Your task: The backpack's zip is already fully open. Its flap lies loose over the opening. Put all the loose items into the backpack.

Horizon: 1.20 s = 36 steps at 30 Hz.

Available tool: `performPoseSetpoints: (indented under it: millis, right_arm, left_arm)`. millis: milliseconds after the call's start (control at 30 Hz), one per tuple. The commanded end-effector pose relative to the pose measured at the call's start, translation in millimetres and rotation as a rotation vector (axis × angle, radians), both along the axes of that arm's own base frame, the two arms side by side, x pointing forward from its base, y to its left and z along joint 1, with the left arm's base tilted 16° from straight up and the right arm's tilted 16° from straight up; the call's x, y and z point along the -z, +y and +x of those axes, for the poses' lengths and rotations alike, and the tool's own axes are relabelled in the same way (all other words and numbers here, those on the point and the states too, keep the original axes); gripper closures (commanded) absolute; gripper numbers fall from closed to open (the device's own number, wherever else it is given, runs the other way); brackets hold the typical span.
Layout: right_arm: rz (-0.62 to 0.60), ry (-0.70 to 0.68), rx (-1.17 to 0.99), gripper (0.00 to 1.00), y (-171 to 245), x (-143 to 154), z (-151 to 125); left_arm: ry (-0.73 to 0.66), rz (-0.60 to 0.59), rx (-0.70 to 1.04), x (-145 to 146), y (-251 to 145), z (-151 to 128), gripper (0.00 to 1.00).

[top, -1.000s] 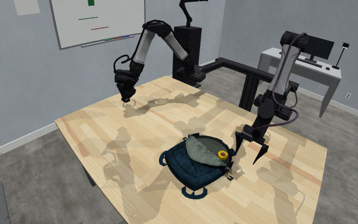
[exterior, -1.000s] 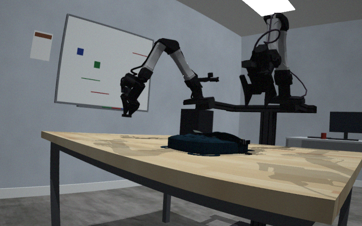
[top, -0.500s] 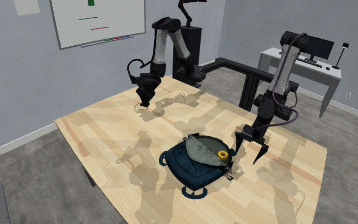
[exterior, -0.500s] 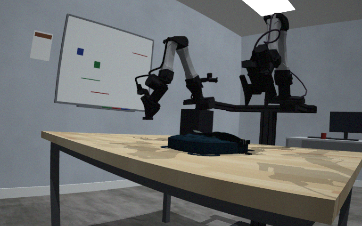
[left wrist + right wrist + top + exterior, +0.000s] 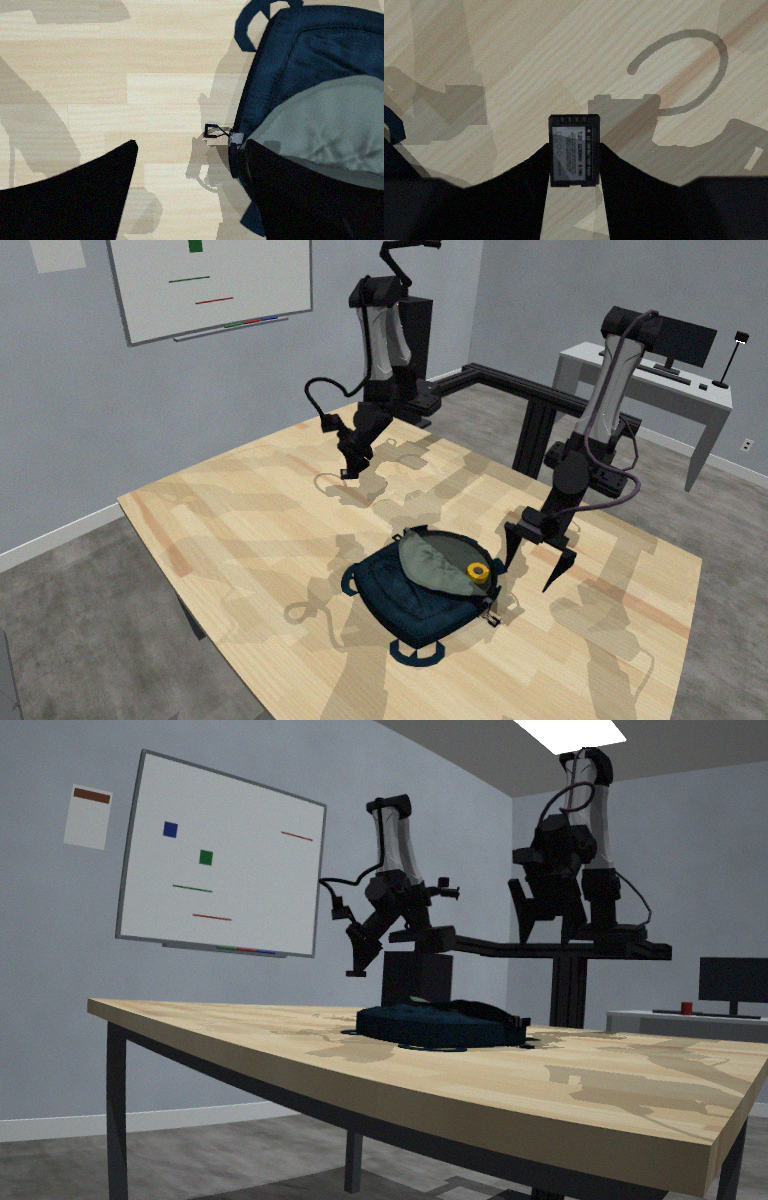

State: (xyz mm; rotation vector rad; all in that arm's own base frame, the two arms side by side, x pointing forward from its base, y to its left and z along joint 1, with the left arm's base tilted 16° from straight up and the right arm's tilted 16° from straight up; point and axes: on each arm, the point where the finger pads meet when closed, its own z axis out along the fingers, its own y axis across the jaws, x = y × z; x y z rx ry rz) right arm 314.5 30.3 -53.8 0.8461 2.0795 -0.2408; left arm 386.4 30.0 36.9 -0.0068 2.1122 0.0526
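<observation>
Two end effectors are above the desk (image 5: 243, 556) (image 5: 453, 1087) (image 5: 95, 90) (image 5: 529, 45). The left end effector (image 5: 525, 580) (image 5: 544, 941) (image 5: 191, 142) is wide open and has nothing between its fingers, near the backpack (image 5: 416, 607) (image 5: 430, 1027) (image 5: 295, 55). The right end effector (image 5: 350, 472) (image 5: 356, 969) (image 5: 574, 146) is closed on the battery (image 5: 344, 472) (image 5: 355, 974) (image 5: 574, 160), and it holds this one above the desk, apart from the backpack. The yellow tape (image 5: 478, 572) is in the backpack opening, beside the green flap (image 5: 433, 568) (image 5: 330, 115), which covers only part of the opening.

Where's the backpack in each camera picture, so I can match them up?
Top: backpack, below centre.
Exterior: mid-picture.
Left wrist: upper right, partly behind the jaws.
Right wrist: only a navy scrap, probably its strap, at the left edge.
Shared landmark: wooden table.
</observation>
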Motion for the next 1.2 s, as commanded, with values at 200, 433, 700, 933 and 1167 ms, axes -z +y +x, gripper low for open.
performPoseSetpoints:
  millis: [200,433,700,933,1167]
  right_arm:
    - [-0.084,-0.026,-0.250,0.69,85,7,-23]
    - [-0.122,-0.021,-0.395,0.69,132,14,-41]
    - [-0.194,-0.007,-0.637,0.69,206,25,-69]
    - [-0.222,0.008,-0.791,0.69,254,34,-88]
    - [-0.274,0.018,-0.996,0.69,319,45,-113]
  left_arm:
    - [-0.020,0.002,0.006,-6,-3,1,0.10]
    - [-0.020,0.002,0.006,-6,-3,1,0.10]
    - [-0.020,0.002,0.006,-6,-3,1,0.10]
    - [-0.020,0.002,0.006,-6,-3,1,0.10]
    - [-0.020,0.002,0.006,-6,-4,1,0.10]
